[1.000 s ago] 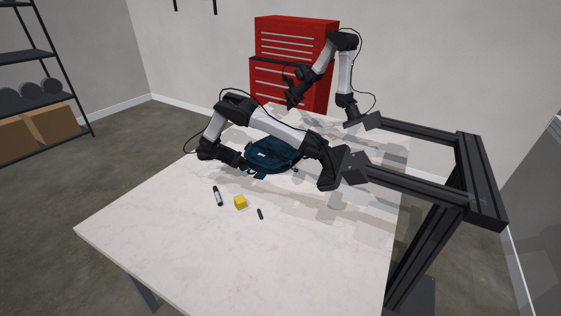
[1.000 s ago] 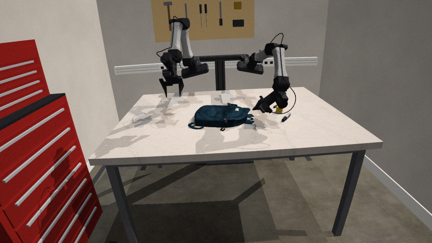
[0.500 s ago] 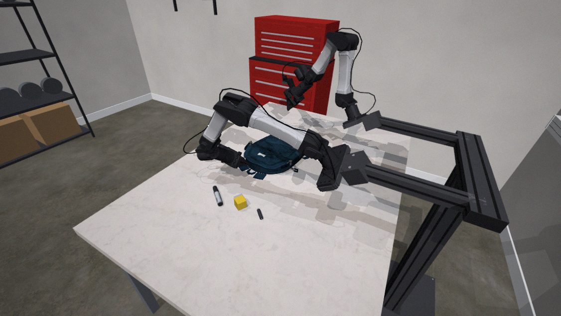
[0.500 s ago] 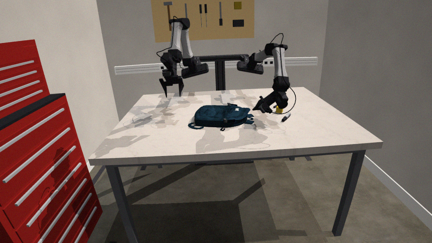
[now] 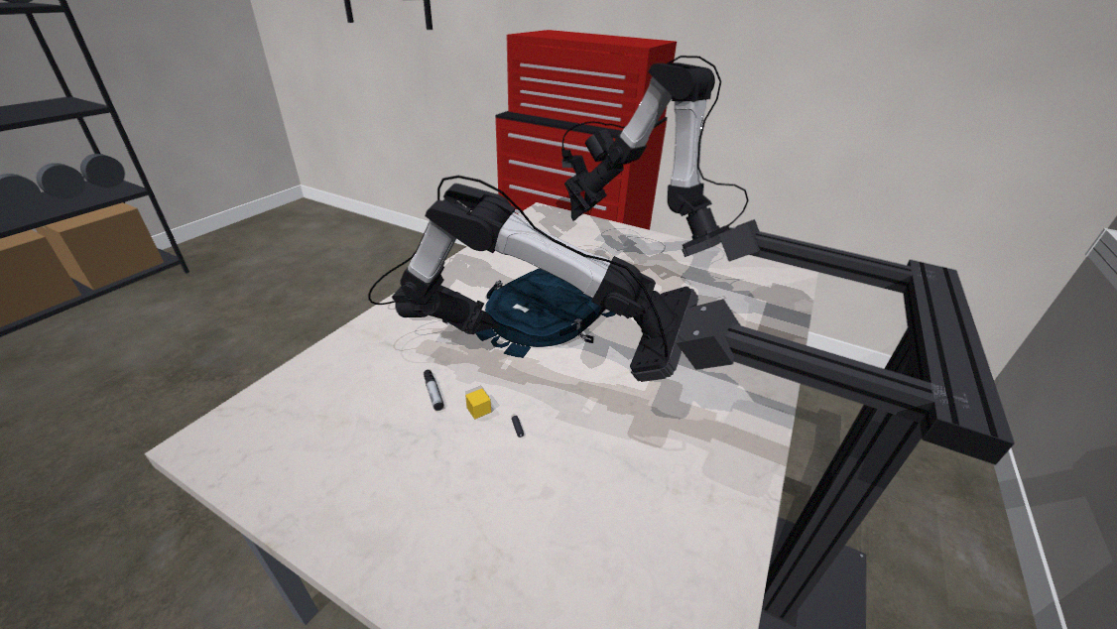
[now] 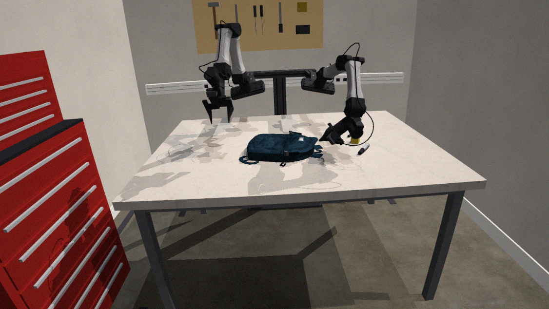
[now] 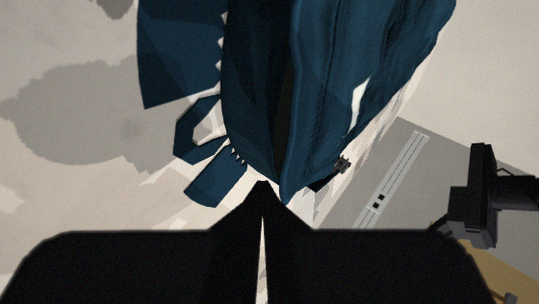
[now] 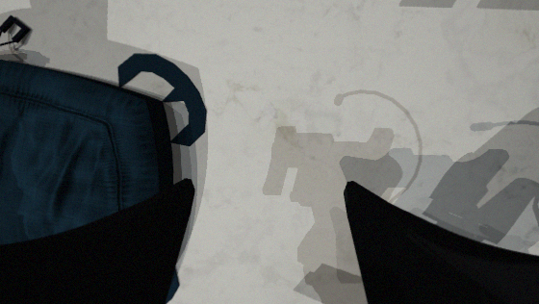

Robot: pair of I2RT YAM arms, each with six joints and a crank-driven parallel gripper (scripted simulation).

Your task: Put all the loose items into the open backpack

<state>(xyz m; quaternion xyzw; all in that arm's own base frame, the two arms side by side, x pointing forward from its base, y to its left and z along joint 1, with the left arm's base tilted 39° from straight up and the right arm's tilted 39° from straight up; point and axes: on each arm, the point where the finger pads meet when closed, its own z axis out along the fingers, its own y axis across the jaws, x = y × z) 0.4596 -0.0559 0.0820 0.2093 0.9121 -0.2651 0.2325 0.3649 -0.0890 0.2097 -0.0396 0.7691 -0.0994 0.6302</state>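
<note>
Top view has the desk [image 5: 312,484] [image 6: 383,172] [image 7: 72,185] [image 8: 289,48] under everything I work with, and a red cabinet [image 5: 589,53] [image 6: 34,199] stands past its far end. The bag [image 5: 531,313] [image 6: 280,147] [image 7: 346,48] [image 8: 48,168] lies flat on the desk between my two tools. Its flap rests over the opening, and from my left wrist I see a narrow dark gap along the flap's edge.

My left tool [image 5: 486,328] [image 6: 321,139] [image 7: 263,185] is fully shut on nothing, its tips right by the strap end of the bag, near the end of that gap; whether they touch the cloth I cannot tell. My right tool [image 5: 576,210] [image 6: 221,122] [image 8: 269,184] is spread nearly all the way, holding nothing, raised over the desk beyond the bag's other end, where a loop [image 6: 248,160] [image 8: 192,111] sticks out.

All three loose items sit outside the bag, on my left tool's side and well apart from my right one. A yellow cube [image 5: 478,403] [image 6: 355,141] is in the middle, partly behind my left wrist in the exterior view. The marker [image 5: 434,390] [image 6: 363,148] lies on one side of it, the small black stick [image 5: 517,426] on the other. Straps [image 5: 516,351] [image 6: 318,151] [image 7: 217,178] splay out between them and the opening.
</note>
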